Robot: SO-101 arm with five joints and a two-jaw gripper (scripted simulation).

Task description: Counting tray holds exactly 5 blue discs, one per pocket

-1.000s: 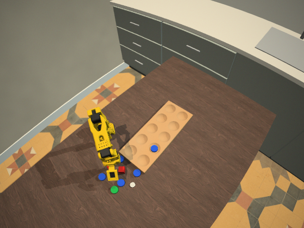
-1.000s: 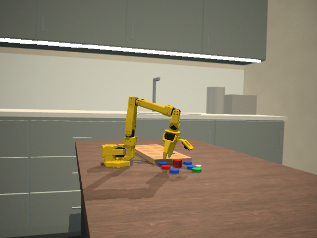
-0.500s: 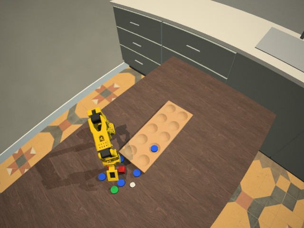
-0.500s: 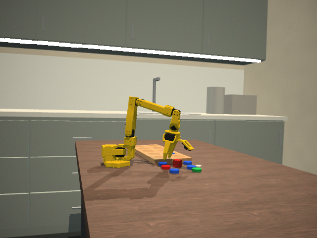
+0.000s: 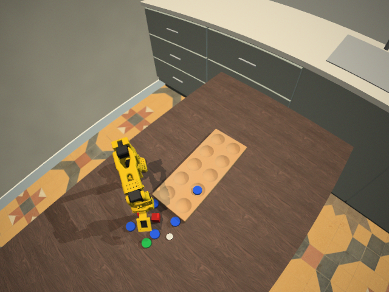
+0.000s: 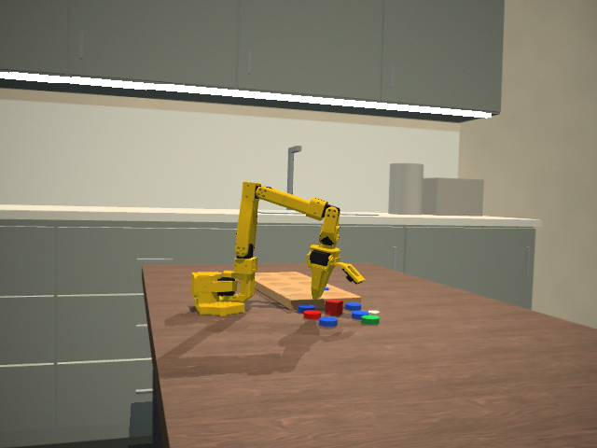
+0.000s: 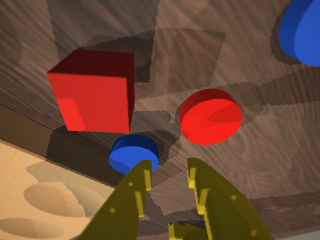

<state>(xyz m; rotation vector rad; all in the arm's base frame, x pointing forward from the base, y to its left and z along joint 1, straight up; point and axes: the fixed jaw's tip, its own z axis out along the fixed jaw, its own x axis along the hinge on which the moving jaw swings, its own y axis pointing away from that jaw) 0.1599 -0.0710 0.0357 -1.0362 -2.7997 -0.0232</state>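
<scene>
You have a flat tan counting tray (image 5: 200,176) (image 6: 340,295) (image 7: 17,172), two rows of five round pockets; one blue disc (image 5: 197,190) (image 6: 326,288) lies in a pocket. Outside it, you count four flat, round blue discs: near-side disc (image 5: 155,204) (image 6: 306,308) (image 7: 133,157), corner disc (image 5: 175,221) (image 6: 353,306), two farther off.

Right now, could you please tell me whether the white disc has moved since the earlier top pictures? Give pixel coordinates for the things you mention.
No, the white disc (image 5: 169,236) (image 6: 373,312) sits at the same spot beyond the counting tray's (image 5: 171,206) near corner.
</scene>
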